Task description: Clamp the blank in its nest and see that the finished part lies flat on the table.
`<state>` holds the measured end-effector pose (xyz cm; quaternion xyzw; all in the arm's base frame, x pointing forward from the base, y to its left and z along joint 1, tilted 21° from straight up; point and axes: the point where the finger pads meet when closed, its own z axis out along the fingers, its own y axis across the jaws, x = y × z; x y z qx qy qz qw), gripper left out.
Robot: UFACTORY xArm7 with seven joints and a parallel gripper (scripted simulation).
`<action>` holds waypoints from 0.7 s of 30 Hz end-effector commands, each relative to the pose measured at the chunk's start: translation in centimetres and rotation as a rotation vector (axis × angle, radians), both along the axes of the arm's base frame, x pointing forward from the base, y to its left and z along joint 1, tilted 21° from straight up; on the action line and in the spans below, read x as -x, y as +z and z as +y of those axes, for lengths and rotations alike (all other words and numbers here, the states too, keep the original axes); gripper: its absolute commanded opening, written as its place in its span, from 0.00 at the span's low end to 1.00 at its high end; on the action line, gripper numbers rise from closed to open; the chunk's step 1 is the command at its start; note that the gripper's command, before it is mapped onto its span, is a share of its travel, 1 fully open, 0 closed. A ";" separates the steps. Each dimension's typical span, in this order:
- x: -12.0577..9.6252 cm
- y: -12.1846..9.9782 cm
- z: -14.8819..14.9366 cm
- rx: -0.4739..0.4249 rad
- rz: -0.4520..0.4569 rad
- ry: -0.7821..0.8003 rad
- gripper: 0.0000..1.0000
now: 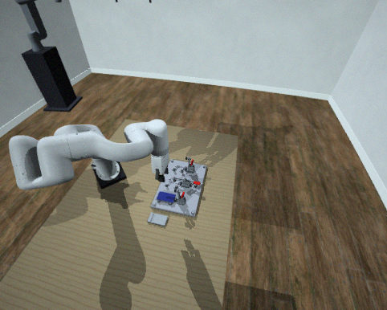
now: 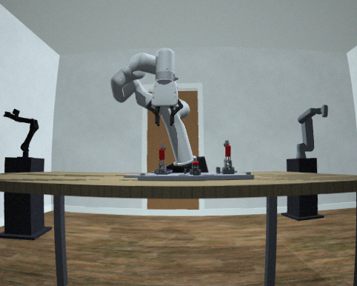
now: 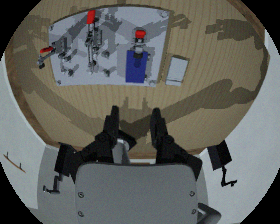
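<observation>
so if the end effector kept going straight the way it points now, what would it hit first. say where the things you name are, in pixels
Most likely the wooden tabletop (image 1: 67,261) (image 2: 99,190) (image 3: 96,102), on the arm's side of the fixture plate (image 1: 197,197) (image 2: 218,178) (image 3: 158,27). The end effector (image 1: 160,179) (image 2: 164,124) (image 3: 135,114) points down; depth is unclear, so the plate's near edge is possible.

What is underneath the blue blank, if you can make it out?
The blank lies over the light grey plate, which shows around it. The blank covers whatever is directly beneath, so its rest pads cannot be seen.
</observation>
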<state>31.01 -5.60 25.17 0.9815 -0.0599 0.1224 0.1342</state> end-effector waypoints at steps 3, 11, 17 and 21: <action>-0.1 0.0 0.0 0.001 -0.003 0.001 0.47; -1.2 -4.4 -1.3 0.001 -0.003 0.001 0.47; -1.4 -5.5 -1.7 0.001 -0.003 0.001 0.47; -1.6 -5.4 -1.7 0.001 -0.003 0.001 0.47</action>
